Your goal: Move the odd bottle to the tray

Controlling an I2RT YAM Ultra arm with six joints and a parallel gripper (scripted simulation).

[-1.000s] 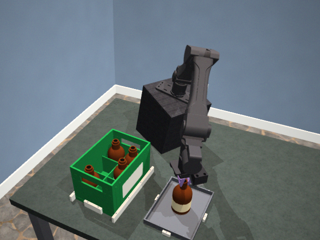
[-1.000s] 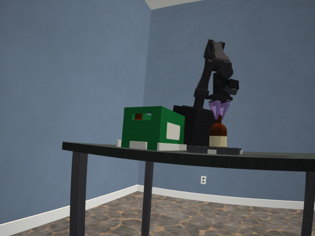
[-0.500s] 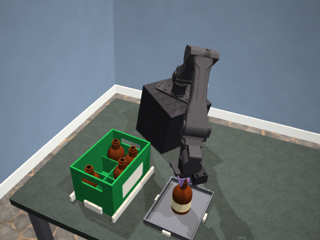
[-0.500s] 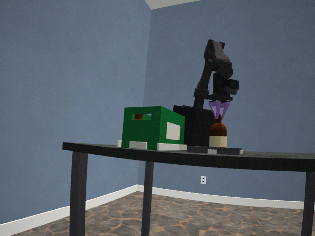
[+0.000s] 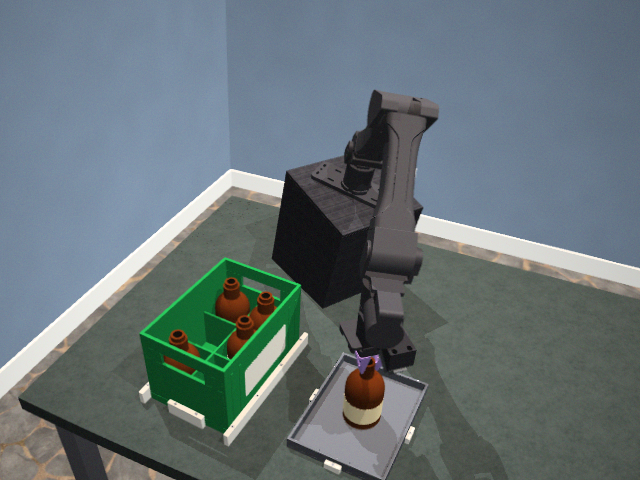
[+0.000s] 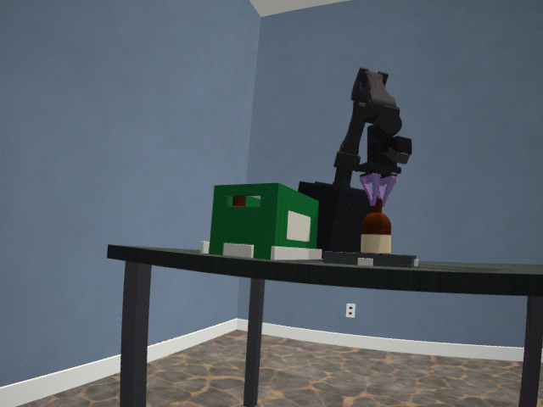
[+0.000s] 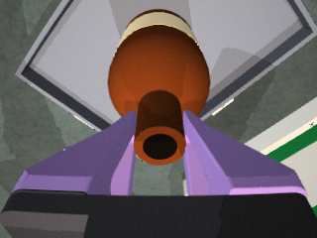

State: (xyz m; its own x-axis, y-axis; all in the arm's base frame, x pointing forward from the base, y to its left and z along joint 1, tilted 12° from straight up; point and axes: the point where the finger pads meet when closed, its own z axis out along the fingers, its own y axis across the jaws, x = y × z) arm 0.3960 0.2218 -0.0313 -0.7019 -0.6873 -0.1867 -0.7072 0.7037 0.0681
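A brown bottle [image 5: 363,395] with a cream label stands upright on the grey tray. My gripper [image 5: 368,360] with purple fingers is shut on its neck from above. The wrist view shows the fingers clamped on both sides of the neck of the bottle [image 7: 158,79], with the tray below. In the exterior view the bottle [image 6: 376,227] rests on the tray [image 6: 369,258] under the gripper [image 6: 377,199]. Several more brown bottles [image 5: 231,299] stand in the green crate [image 5: 222,343].
The black base block [image 5: 341,232] of the arm stands behind the tray. The crate [image 6: 263,220] sits left of the tray, between white stops [image 5: 186,413]. The table's front edge is close to the tray and the crate.
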